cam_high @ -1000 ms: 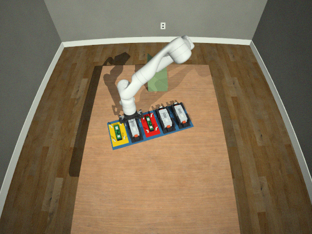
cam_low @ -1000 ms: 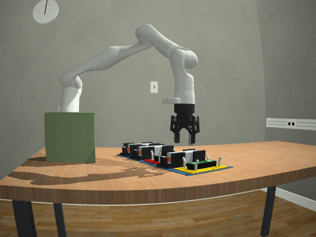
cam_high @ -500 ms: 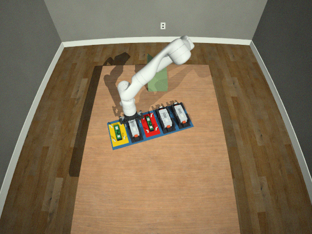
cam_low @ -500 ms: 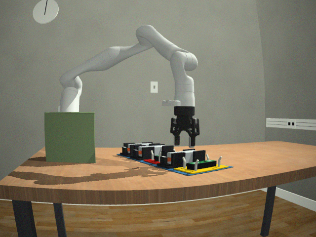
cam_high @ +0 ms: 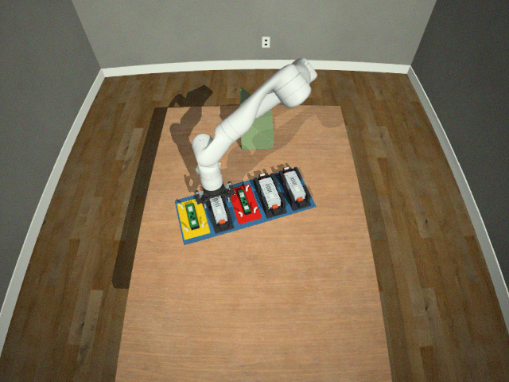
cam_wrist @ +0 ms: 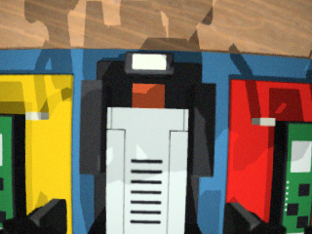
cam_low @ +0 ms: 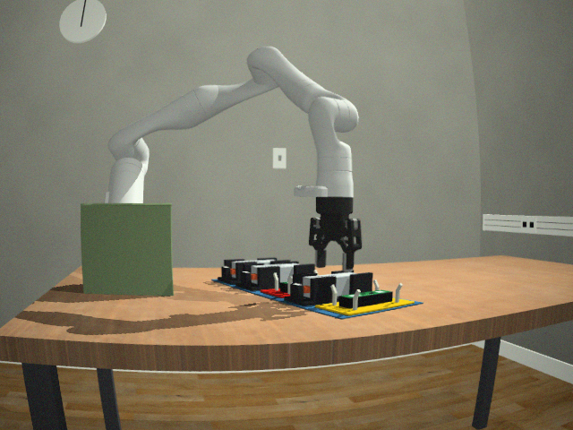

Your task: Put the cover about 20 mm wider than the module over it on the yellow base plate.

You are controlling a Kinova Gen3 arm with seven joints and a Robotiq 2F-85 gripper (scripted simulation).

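Note:
The yellow base plate (cam_high: 192, 217) lies at the left end of a blue mat and carries a green module (cam_high: 191, 214). Right beside it, a white cover (cam_high: 219, 210) sits in a black holder. My gripper (cam_low: 334, 263) is open and empty, pointing straight down just above this cover (cam_low: 339, 281). In the wrist view the cover (cam_wrist: 146, 171) fills the middle, and my two fingertips stand apart on either side of its holder. The yellow plate (cam_wrist: 46, 161) is to its left. Two more white covers (cam_high: 269, 192) (cam_high: 295, 187) sit in holders at the right end.
A red plate (cam_high: 245, 203) with a second green module (cam_high: 245, 202) lies between the first cover and the other two. Thin white pegs (cam_low: 355, 298) stand up around the plates. A green box (cam_low: 125, 248) holds the arm's base at the back of the table.

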